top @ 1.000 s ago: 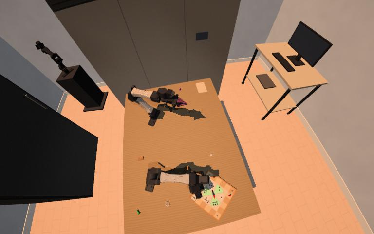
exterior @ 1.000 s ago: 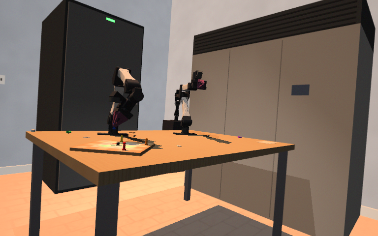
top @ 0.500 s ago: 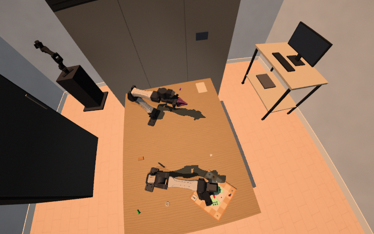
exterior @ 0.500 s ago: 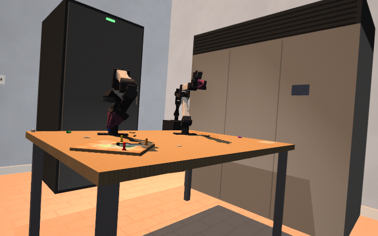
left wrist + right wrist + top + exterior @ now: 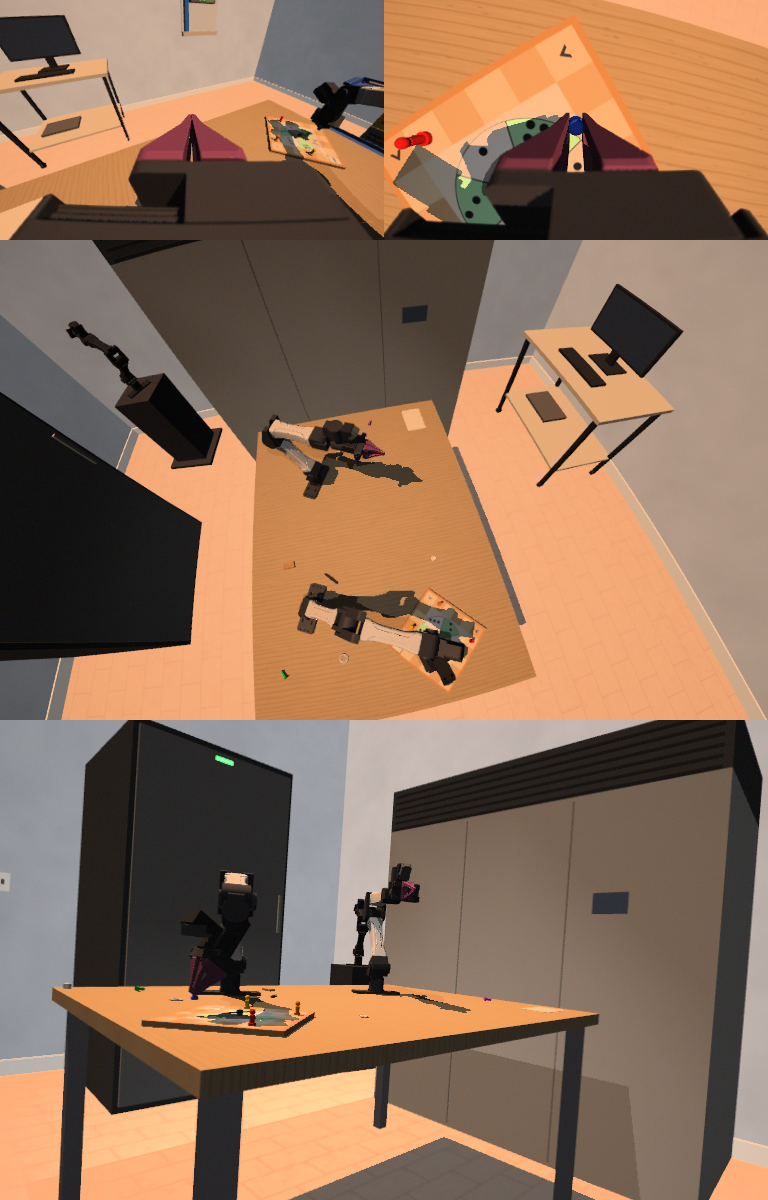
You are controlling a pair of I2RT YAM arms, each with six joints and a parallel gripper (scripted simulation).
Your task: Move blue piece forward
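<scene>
My right gripper [image 5: 576, 119] [image 5: 194, 990] is shut on the blue piece [image 5: 576, 125] [image 5: 194, 997], over the board [image 5: 607, 95] [image 5: 215, 1027] [image 5: 327, 151]. The piece's height above the board is hard to tell. The spinner disc [image 5: 496, 136] [image 5: 448, 627] is partly covered by the fingers and shadow in the right wrist view, where its pointer is hidden. A red piece [image 5: 414, 140] [image 5: 252, 1017] stands near one corner square. My left gripper [image 5: 191, 119] [image 5: 383, 452] is shut and empty, high above the far end of the table.
A yellow piece [image 5: 246, 1001] and an orange piece [image 5: 297, 1008] stand on the board. A ring [image 5: 343, 658], a green object [image 5: 284, 674], an orange block [image 5: 289, 564] and a dark stick [image 5: 331, 578] lie around the right arm's base.
</scene>
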